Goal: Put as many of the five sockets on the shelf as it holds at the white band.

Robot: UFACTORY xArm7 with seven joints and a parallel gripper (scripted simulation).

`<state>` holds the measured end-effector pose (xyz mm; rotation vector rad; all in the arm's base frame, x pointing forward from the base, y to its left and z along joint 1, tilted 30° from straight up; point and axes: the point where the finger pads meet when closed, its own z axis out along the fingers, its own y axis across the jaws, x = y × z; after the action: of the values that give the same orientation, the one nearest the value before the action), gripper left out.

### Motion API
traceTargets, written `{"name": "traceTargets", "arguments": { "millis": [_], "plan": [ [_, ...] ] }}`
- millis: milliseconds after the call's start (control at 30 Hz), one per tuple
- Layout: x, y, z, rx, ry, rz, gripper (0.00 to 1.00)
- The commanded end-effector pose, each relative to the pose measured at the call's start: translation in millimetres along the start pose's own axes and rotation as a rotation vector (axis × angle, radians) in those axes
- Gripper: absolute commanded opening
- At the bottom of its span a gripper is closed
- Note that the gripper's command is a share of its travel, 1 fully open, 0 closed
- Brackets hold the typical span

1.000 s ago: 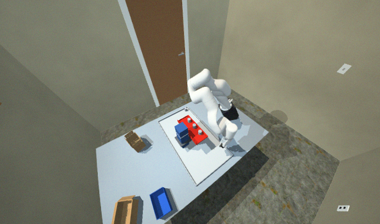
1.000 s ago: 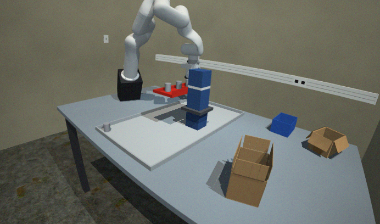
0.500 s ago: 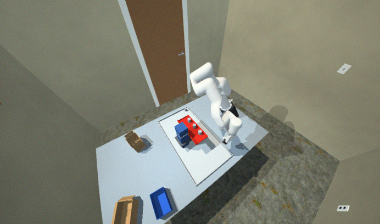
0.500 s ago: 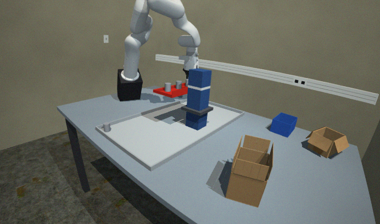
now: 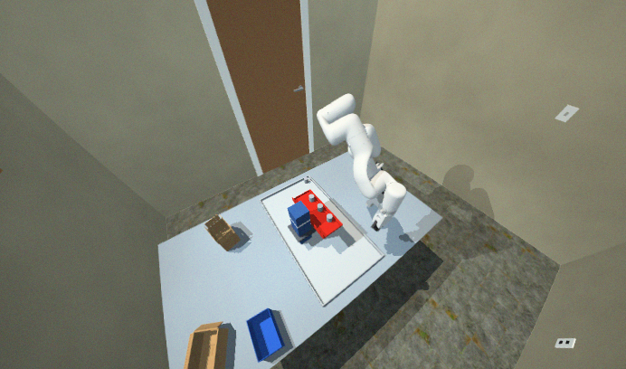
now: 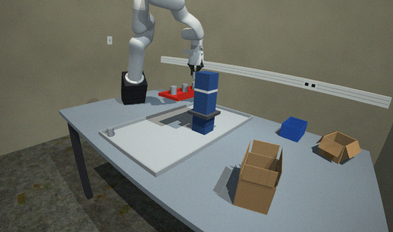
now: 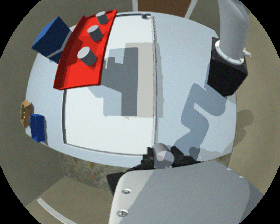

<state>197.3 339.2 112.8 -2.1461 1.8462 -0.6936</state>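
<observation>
The red shelf (image 5: pixel 323 225) (image 6: pixel 178 97) (image 7: pixel 66 75) sticks out from the blue post (image 5: pixel 298 212) (image 6: pixel 205 102) (image 7: pixel 52 34) and looks about level with the white band (image 6: pixel 205 91). Three grey sockets stand inside its rim: one (image 5: pixel 311 197) (image 6: pixel 173 90) (image 7: pixel 102 18), another (image 5: pixel 319 207) (image 6: pixel 184 87) (image 7: pixel 95 33) and a third (image 5: pixel 329 217) (image 7: pixel 87 56). My gripper (image 5: pixel 375 224) (image 6: pixel 194 71) (image 7: pixel 160 154) is shut on a grey socket (image 6: pixel 193 75) (image 7: pixel 162 151), in the air off the shelf's side. Another socket (image 5: pixel 307 180) (image 6: pixel 110 131) (image 7: pixel 146 16) stands in the white tray's corner.
The white tray (image 5: pixel 324 270) (image 6: pixel 151 155) (image 7: pixel 91 127) lies under post and shelf. A dark collar (image 6: pixel 203 114) surrounds the post below the band. A blue bin (image 5: pixel 266 336) (image 6: pixel 292 129) (image 7: pixel 37 127) and two cardboard boxes (image 5: pixel 222 232) (image 6: pixel 256 190) stand away from the shelf.
</observation>
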Motion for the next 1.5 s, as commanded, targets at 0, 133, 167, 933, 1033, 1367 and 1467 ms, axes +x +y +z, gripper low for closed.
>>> {"name": "traceTargets", "arguments": {
  "millis": [0,133,167,933,1033,1367,1467],
  "plan": [
    [0,6,-20,-0.001,-0.003,-0.001,0.0],
    [0,8,-26,-0.001,-0.003,0.0,0.0],
    [0,9,-29,-0.001,-0.003,-0.001,0.0],
    [0,17,-52,-0.001,-0.003,-0.001,0.0],
    [0,17,-52,-0.001,-0.003,-0.001,0.0],
    [43,-3,-52,0.024,0.027,-0.003,0.0],
    [63,-11,-52,0.029,0.036,-0.002,0.0]
  ]
}}
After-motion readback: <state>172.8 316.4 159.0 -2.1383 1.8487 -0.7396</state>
